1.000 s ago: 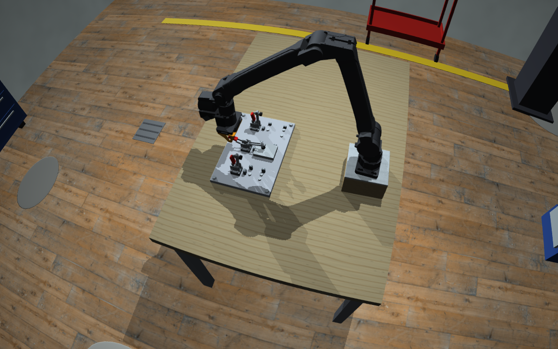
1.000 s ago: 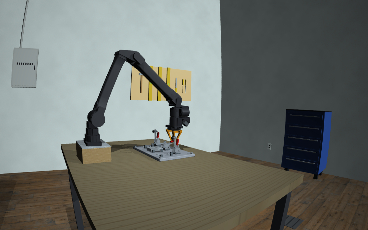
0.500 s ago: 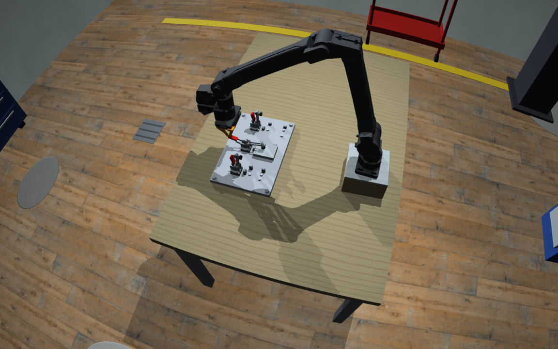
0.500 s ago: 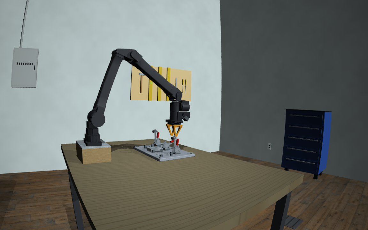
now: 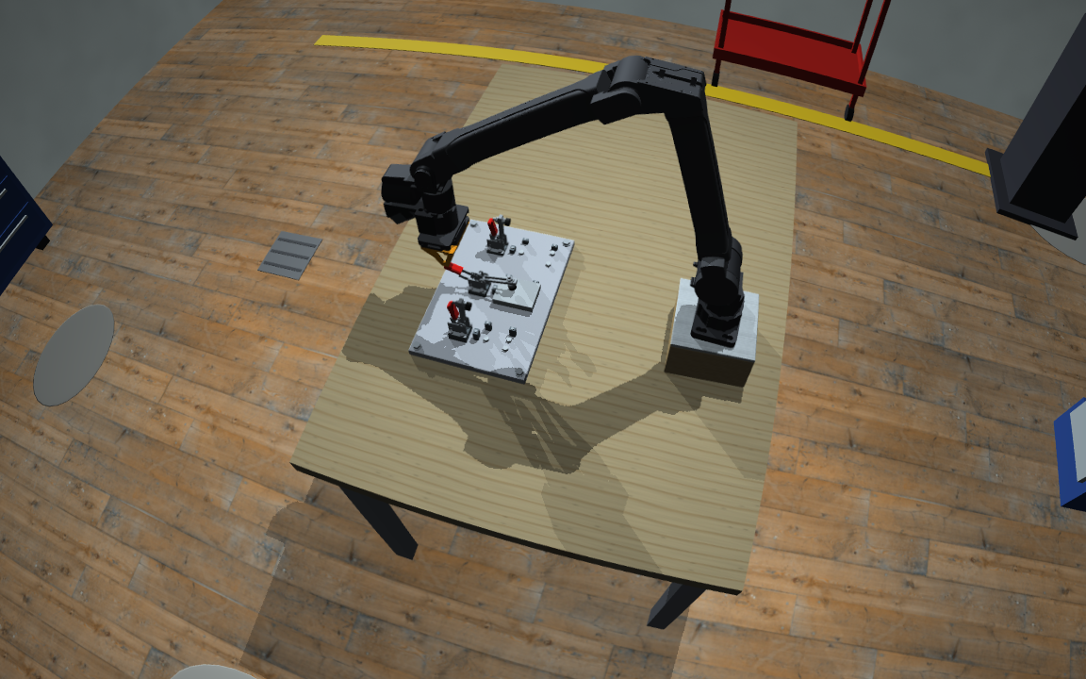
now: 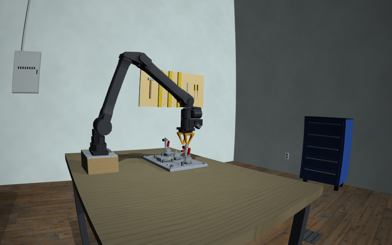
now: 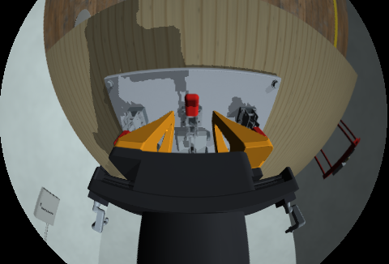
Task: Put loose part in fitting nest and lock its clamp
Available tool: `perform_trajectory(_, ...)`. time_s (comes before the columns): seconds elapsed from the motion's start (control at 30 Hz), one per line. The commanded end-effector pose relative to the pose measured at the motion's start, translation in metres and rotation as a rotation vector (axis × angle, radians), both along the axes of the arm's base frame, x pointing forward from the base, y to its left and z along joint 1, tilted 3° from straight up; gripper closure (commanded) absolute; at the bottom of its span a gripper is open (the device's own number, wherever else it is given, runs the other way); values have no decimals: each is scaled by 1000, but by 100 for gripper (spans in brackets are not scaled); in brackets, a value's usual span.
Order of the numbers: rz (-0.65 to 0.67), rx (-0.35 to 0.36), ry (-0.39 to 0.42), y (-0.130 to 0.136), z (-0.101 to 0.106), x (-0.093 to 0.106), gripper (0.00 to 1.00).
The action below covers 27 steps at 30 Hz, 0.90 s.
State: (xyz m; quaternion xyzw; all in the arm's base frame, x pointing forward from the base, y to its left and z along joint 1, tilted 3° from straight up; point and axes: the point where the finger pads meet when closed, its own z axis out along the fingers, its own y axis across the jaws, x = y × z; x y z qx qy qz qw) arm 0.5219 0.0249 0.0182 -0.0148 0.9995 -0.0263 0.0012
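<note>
A grey fixture plate (image 5: 553, 272) (image 6: 192, 166) (image 7: 146, 92) lies on the table (image 5: 631, 438) (image 6: 191, 201) and carries three toggle clamps. The middle clamp's red handle (image 5: 452, 268) (image 7: 191, 102) lies low toward the plate's left edge, and its bar (image 5: 492, 283) reaches over a flat grey part (image 5: 526, 293) in the middle nest. The far clamp (image 5: 494, 229) (image 6: 167, 143) and the near clamp (image 5: 454, 314) (image 6: 188, 150) stand with red handles upright. My gripper (image 5: 443, 258) (image 6: 185, 142) (image 7: 193, 115) hangs a little above the middle handle, fingers apart, with nothing between them.
The arm's base block (image 5: 712, 350) (image 6: 100, 164) stands on the table to the right of the plate. A red cart (image 5: 792, 50) stands beyond the table's far end, and a blue drawer cabinet (image 6: 325, 149) stands off to the side on the floor.
</note>
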Motion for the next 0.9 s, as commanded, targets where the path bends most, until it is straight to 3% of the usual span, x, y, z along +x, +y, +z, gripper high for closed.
perform_trajectory(0.0,3,0,-41,5,14,11,55)
perform_trajectory(0.3,3,0,-41,5,14,11,55)
perform_trajectory(0.33,3,0,-41,5,14,11,100)
perform_trajectory(0.87,3,0,-41,5,14,11,100)
